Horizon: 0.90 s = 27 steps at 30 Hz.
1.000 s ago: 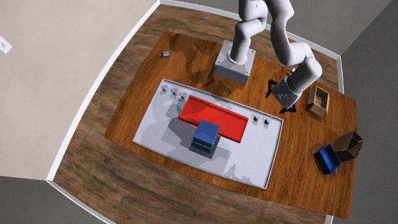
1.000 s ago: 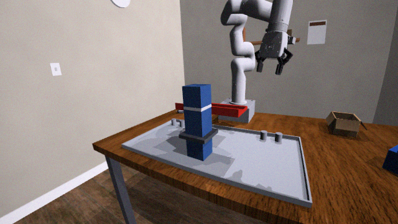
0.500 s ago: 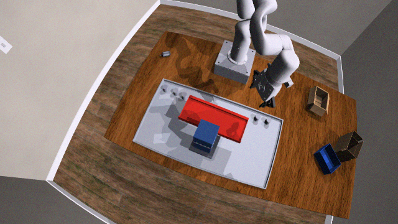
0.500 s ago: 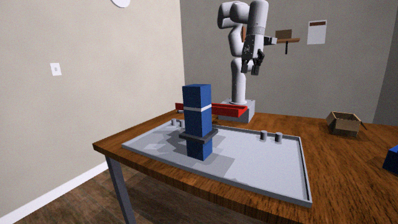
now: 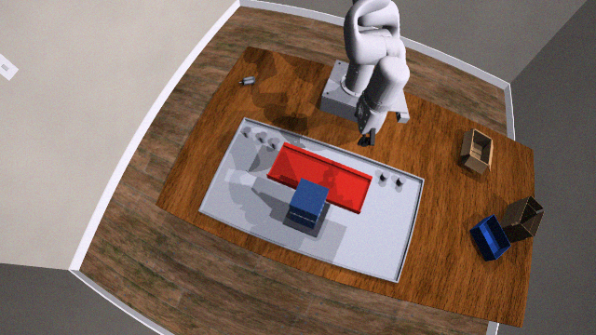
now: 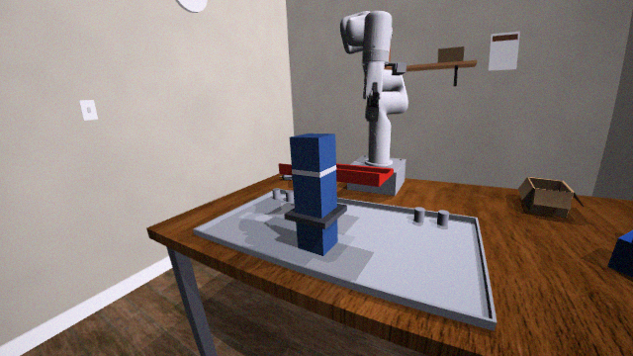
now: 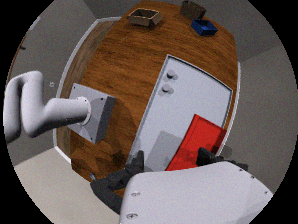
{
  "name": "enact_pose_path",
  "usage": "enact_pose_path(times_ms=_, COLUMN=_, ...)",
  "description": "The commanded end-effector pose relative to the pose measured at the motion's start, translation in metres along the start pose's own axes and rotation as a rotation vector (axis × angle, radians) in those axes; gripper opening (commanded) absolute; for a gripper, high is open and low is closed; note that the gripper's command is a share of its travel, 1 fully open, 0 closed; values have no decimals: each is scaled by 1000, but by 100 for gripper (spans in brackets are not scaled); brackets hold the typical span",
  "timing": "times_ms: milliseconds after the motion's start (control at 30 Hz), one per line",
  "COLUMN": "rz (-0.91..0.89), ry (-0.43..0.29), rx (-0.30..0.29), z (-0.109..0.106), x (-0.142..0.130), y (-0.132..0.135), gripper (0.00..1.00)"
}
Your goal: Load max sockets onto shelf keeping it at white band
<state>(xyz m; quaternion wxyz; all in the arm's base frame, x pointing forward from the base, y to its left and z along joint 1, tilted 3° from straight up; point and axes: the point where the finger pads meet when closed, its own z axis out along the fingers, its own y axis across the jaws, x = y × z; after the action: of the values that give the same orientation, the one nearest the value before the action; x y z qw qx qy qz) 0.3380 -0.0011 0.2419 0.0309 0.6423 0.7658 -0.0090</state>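
shelf (image 5: 321,174) (image 6: 363,174) (image 7: 197,142), red and rimmed, sits raised on the blue post (image 5: 308,200) (image 6: 314,153), lengthwise along the surface (image 5: 447,242) (image 6: 554,257) (image 7: 120,55), closer to its front edge than the gripper (image 5: 366,140) (image 6: 372,111) (image 7: 172,158) is. the front edge here is the one opposite the arm's base (image 5: 334,100) (image 6: 370,184) (image 7: 104,120). the gripper is released, its fingers wide apart, hanging higher than the shelf and off to the side toward the back edge, well apart from it.

the white band (image 6: 326,171) rings the post; in the exterior view the shelf appears at about its height, but exact alignment is hard to tell. lower down, a dark collar (image 6: 323,216) goes around the post.

all five sockets stand upright on the grey tray (image 5: 368,242) (image 6: 410,262) (image 7: 185,85): three (image 5: 261,137) (image 6: 290,196) by its back left corner as the exterior view shows it, two (image 5: 383,177) (image 6: 419,216) (image 7: 170,75) near its back right corner. beyond that end, towards the surface's right edge, sit an open carton (image 5: 477,151) (image 6: 549,198) (image 7: 145,18) and a blue bin (image 5: 490,238) (image 6: 624,257) (image 7: 204,28).

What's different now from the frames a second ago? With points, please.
The arm has swung its open gripper (image 5: 367,140) (image 6: 373,101) (image 7: 172,158) from beside the open cardboard box (image 5: 477,160) (image 6: 546,202) (image 7: 144,19) back toward its base. Nothing was taken hold of or let go. The red shelf (image 5: 326,174) (image 6: 363,175) (image 7: 195,142) and visible sockets stayed put.
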Motion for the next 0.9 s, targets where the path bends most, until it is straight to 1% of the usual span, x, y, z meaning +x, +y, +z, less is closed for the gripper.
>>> enact_pose_path(times_ms=0, rz=8, ry=-6, rx=-16, z=-4, x=-2, y=0, gripper=100)
enact_pose_path(times_ms=133, rz=8, ry=-6, rx=-16, z=-4, x=-2, y=0, gripper=100)
enact_pose_path(times_ms=200, rz=196, ry=32, rx=-17, z=6, x=-24, y=-28, gripper=100)
enact_pose_path(times_ms=600, rz=196, ry=32, rx=-17, z=6, x=-24, y=-28, gripper=100)
enact_pose_path(times_ms=667, rz=318, ry=58, rx=-17, z=14, x=-36, y=-46, gripper=100)
enact_pose_path(times_ms=867, rz=318, ry=58, rx=-17, z=14, x=-36, y=-46, gripper=100)
